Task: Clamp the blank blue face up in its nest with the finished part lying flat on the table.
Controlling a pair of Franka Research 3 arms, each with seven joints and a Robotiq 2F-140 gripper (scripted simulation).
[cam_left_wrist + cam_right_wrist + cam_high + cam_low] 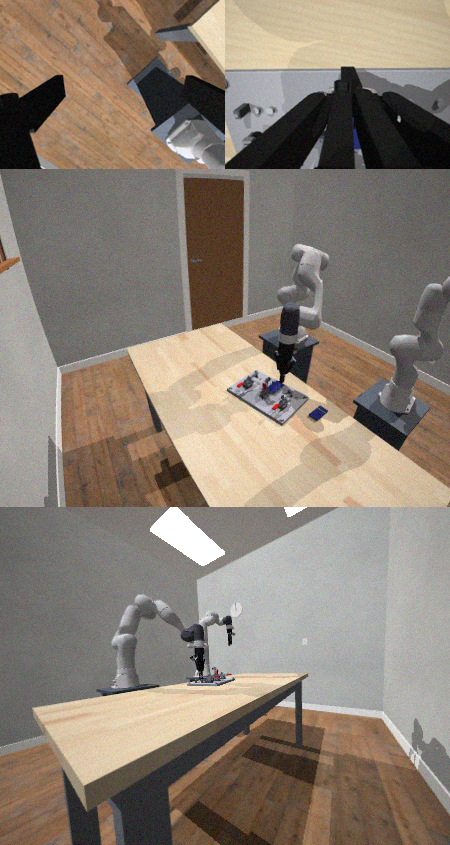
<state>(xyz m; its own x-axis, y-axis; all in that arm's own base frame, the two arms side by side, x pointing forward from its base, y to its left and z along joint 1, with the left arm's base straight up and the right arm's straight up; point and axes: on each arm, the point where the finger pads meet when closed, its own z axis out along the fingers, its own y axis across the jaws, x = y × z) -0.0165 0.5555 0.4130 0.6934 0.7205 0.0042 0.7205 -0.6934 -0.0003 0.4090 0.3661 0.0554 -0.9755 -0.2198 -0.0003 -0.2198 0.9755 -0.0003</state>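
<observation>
- wooden table point(200, 369) point(175, 717): spanning the room's middle, carrying the fixture and a loose blue part.
- right arm point(305, 274) point(127, 642): reaching out over the fixture, pointing its tool down.
- left arm point(400, 364) point(212, 616): holding its tool raised, well apart from the plate.
- grey fixture plate point(260, 410) point(212, 683) point(300, 81): lying flat on the table, bearing clamps, pins and small blocks.
- left gripper point(230, 644) point(124, 86): standing wide, gripping nothing, hanging beyond the table edge with floor showing between its fingers.
- right gripper point(282, 380) point(201, 680) point(347, 73): keeping its fingers narrow, together, holding nothing, tips pointing down just beside the blank (contact i cannot tell).
- blank point(275, 386) point(356, 140): showing blue, sitting on the plate by the middle clamp, partly hidden by black fingers in the wrist view (seating on the pads, cannot tell).
- slotted part point(318, 413): lying flat on the table, near the plate, showing a pale line across its blue face.
- red clamp handles point(240, 385) point(264, 386) point(275, 406): showing at three clamps; locking, cannot tell.
</observation>
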